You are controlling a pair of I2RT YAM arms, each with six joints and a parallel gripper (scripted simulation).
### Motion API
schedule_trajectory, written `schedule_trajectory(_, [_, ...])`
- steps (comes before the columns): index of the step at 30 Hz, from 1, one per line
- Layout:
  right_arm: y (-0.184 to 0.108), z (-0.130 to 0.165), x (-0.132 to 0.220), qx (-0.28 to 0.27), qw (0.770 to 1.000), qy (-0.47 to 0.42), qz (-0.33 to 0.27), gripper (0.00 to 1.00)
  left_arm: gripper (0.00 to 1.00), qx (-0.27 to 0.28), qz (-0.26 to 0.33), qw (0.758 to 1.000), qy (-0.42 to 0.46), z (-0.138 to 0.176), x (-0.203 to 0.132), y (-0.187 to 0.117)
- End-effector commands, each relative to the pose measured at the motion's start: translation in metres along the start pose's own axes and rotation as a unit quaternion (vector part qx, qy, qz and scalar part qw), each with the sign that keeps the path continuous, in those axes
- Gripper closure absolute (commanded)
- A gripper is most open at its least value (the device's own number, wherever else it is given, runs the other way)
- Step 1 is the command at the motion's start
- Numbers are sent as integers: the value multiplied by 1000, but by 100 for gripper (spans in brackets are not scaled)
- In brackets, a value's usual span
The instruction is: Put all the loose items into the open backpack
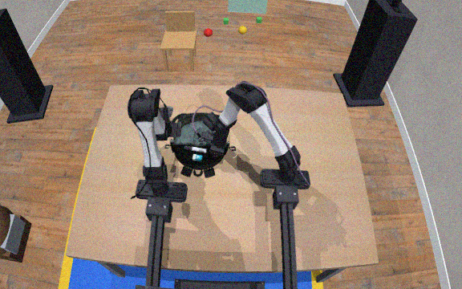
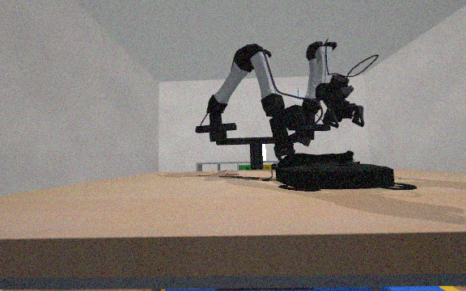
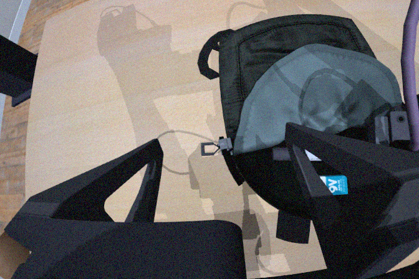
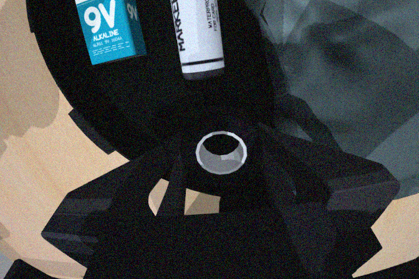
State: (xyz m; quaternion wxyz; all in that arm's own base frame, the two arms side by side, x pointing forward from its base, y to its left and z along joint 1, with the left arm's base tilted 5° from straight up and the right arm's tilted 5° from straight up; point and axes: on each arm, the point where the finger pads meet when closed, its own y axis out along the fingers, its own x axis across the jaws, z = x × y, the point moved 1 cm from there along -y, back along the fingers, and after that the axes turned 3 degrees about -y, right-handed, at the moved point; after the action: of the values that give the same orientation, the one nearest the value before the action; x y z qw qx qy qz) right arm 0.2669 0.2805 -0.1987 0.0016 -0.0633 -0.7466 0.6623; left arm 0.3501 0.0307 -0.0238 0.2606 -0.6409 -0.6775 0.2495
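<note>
Right gripper (image 1: 215,148) (image 2: 285,151) (image 3: 380,127) (image 4: 221,160) clamped on tape roll (image 4: 221,171), at the backpack's (image 1: 184,162) (image 2: 338,175) (image 3: 294,32) (image 4: 135,100) mouth. Left gripper (image 1: 168,130) (image 2: 346,121) (image 3: 223,134): fingers apart, nothing held. I'd centre the roll past the rim, avoid the flap (image 1: 191,132) (image 3: 270,110) (image 4: 389,66), lower, release, back straight out. Roll's hole faces the right wrist camera; its axis runs roughly along the gripper's reach. Marker (image 1: 198,149) (image 3: 313,156) (image 4: 196,22) and battery (image 1: 197,157) (image 3: 340,184) (image 4: 105,25) already inside.
</note>
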Motion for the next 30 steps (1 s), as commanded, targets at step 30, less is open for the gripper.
schedule_trajectory(30, [10, -5, -8, -12, 1000, -1, 4, 58, 10, -12, 5, 1000, 3, -8, -1, -2])
